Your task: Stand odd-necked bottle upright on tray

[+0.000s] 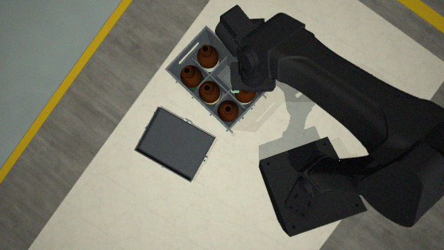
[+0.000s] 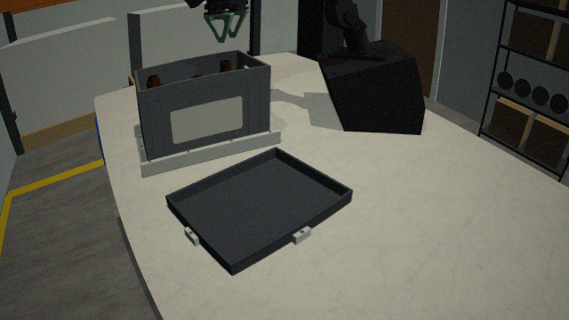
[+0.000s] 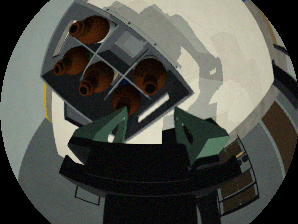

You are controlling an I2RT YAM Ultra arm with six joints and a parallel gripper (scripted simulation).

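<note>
You are seeing five brown bottles [image 1: 209, 93] [image 2: 153, 82] [image 3: 97, 78] standing upright, each occupying its own compartment of the gray crate [image 1: 180, 83] [image 2: 153, 120] [image 3: 55, 87]; the odd neck isn't showing clearly. The crate is standing level on the counter, and the dark, shallow, bare tray [image 1: 175, 144] [image 2: 262, 209] [image 3: 74, 121] is lying flat nearby, apart from it.

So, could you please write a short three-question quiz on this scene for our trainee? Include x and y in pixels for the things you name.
1. True or false: the tray [image 1: 175, 144] [image 2: 260, 209] holds a bottle.
2. How many of the six compartments in the crate [image 1: 171, 69] [image 2: 204, 120] [image 3: 50, 80] have no bottle?
3. Fill in: the gripper [image 2: 226, 40] [image 3: 150, 110] hangs above the crate with its fingers ____.

Key: 1. False. 2. One. 3. Apart.
</note>
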